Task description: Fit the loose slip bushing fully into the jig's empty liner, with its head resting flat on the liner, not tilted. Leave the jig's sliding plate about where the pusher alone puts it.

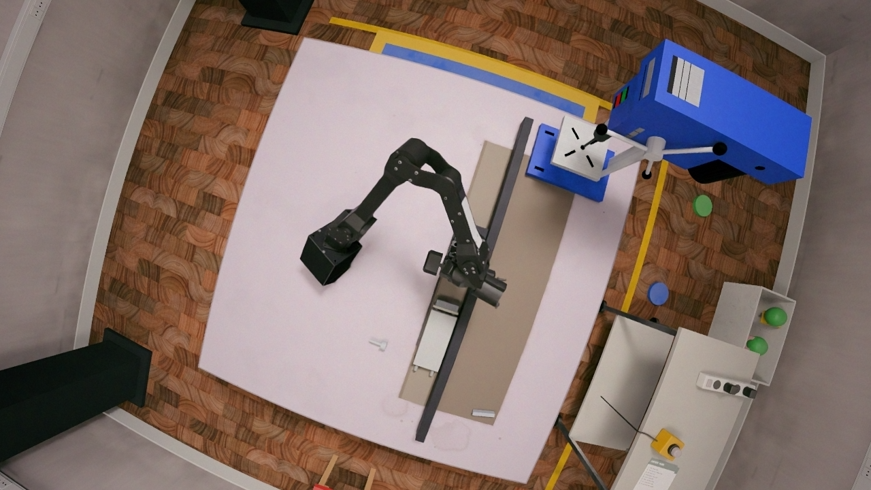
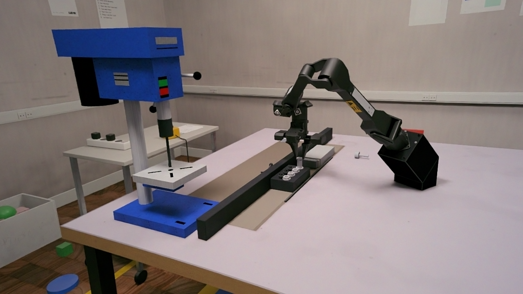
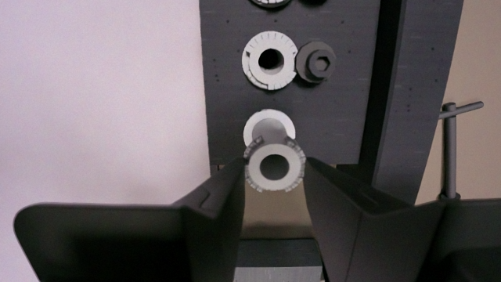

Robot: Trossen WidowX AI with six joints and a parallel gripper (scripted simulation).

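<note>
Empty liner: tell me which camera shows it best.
The wrist view: the empty liner shows as a pale ring in the jig plate, partly hidden by the slip bushing held in the gripper. Exterior shows only the bushing above it; top view hides it beneath the arm.

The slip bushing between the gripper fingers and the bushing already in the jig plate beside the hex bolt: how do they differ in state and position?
The slip bushing is clamped in the gripper, above the plate; the seated bushing sits in its liner, head down on the plate. The held one hangs near the plate's end, partly covering the empty liner; the seated one lies further along, with a hex bolt at its head. Both are pale grey with a central bore and a notched head.
</note>
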